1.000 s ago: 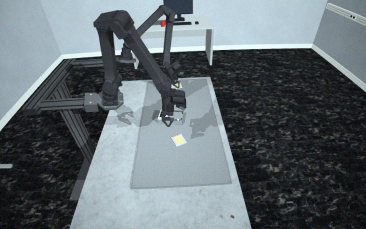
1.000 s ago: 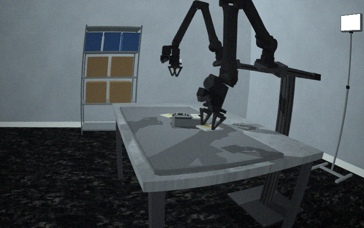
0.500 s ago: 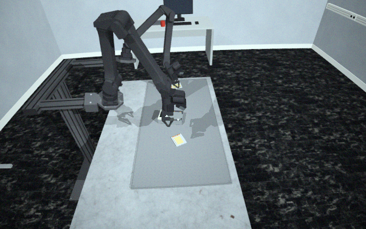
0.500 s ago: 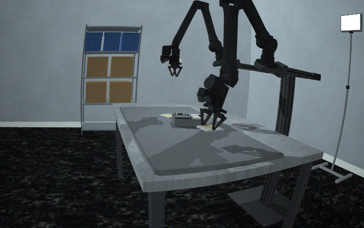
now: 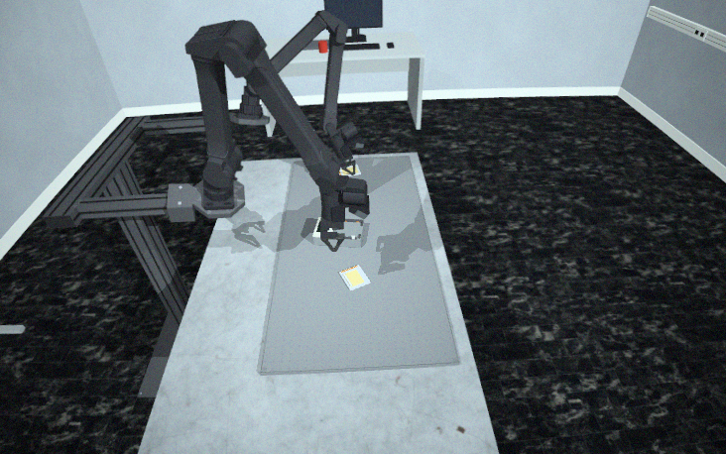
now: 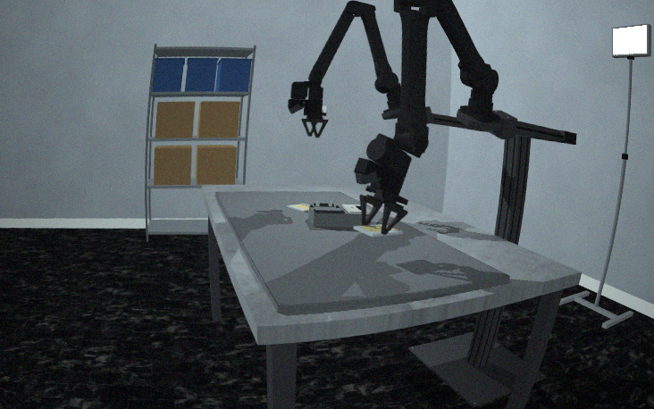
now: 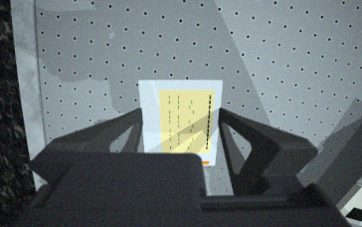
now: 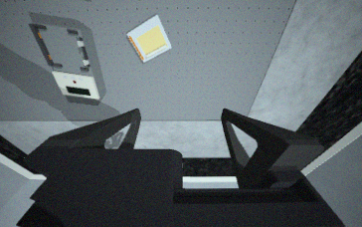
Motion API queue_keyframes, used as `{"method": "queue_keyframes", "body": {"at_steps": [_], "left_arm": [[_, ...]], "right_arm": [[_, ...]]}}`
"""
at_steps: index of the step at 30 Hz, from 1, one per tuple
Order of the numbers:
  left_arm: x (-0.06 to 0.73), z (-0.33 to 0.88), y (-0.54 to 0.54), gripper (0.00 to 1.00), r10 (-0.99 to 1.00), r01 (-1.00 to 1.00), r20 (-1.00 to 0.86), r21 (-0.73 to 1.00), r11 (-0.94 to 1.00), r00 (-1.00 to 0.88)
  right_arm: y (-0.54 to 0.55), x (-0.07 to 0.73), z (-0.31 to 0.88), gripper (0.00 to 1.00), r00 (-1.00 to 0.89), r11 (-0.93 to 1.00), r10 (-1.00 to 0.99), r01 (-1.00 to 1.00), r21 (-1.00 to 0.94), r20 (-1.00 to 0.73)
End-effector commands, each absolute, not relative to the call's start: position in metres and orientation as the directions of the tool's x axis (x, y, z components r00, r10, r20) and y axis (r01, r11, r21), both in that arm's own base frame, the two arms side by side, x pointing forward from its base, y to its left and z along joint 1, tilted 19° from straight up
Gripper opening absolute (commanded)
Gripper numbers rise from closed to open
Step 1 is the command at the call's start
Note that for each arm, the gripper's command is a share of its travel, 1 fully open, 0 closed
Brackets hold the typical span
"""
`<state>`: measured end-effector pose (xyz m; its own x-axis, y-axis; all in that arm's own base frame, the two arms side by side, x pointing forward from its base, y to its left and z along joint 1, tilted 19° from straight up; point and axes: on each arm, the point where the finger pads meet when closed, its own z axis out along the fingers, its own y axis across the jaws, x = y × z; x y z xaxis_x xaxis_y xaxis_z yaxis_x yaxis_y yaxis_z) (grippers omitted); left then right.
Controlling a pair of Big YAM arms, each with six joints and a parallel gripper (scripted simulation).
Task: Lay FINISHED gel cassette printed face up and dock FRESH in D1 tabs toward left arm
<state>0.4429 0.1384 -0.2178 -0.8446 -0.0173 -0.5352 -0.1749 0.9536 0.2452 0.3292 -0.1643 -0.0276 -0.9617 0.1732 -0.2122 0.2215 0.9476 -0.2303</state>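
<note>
Across the tabletop (image 5: 224, 321) (image 6: 415, 309) (image 7: 25, 75) (image 8: 313, 65), the right pincer (image 5: 333, 249) (image 6: 314, 135) (image 8: 181, 113) hangs wide open and unladen, above the vacant dock (image 5: 354, 244) (image 6: 332, 220) (image 7: 357, 196) (image 8: 75, 80). Near the tabletop's left-hand edge, the left pincer (image 5: 350, 171) (image 6: 374, 226) (image 7: 180, 113), fingers well apart, grips what appears to be the finished cassette (image 5: 357, 171) (image 6: 373, 229) (image 7: 186, 119), printed face up. It should settle level before a gentle release. The fresh cassette (image 5: 354, 277) (image 6: 299, 207) (image 8: 150, 39) lies beyond the dock, toward the tabletop's right-hand edge, its comb too small to tell.

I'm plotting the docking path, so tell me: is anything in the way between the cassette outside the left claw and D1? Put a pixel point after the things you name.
Nothing visible stands on the deck between that cassette (image 5: 354, 277) (image 6: 301, 207) (image 8: 149, 40) and D1 (image 5: 361, 238) (image 6: 332, 221) (image 7: 351, 201) (image 8: 61, 81). The open right claw (image 5: 332, 246) (image 6: 314, 132) (image 8: 181, 113) hangs overhead.
</note>
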Motion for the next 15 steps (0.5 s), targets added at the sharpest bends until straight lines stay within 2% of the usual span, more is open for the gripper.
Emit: {"method": "queue_keyframes", "body": {"at_steps": [1, 15], "left_arm": [[0.4318, -0.2247, 0.1403, 0.00, -0.025, -0.179, -0.525, 0.244, 0.953, -0.851], [0.4328, -0.2324, 0.1423, 0.00, -0.032, -0.180, -0.512, 0.242, 0.953, -0.859]], "right_arm": [[-0.1673, 0.3381, -0.0198, 1.00, -0.960, 0.948, 0.162, 0.215, -0.233, -0.228], [-0.1673, 0.3381, -0.0198, 1.00, -0.960, 0.948, 0.162, 0.215, -0.233, -0.228]]}}
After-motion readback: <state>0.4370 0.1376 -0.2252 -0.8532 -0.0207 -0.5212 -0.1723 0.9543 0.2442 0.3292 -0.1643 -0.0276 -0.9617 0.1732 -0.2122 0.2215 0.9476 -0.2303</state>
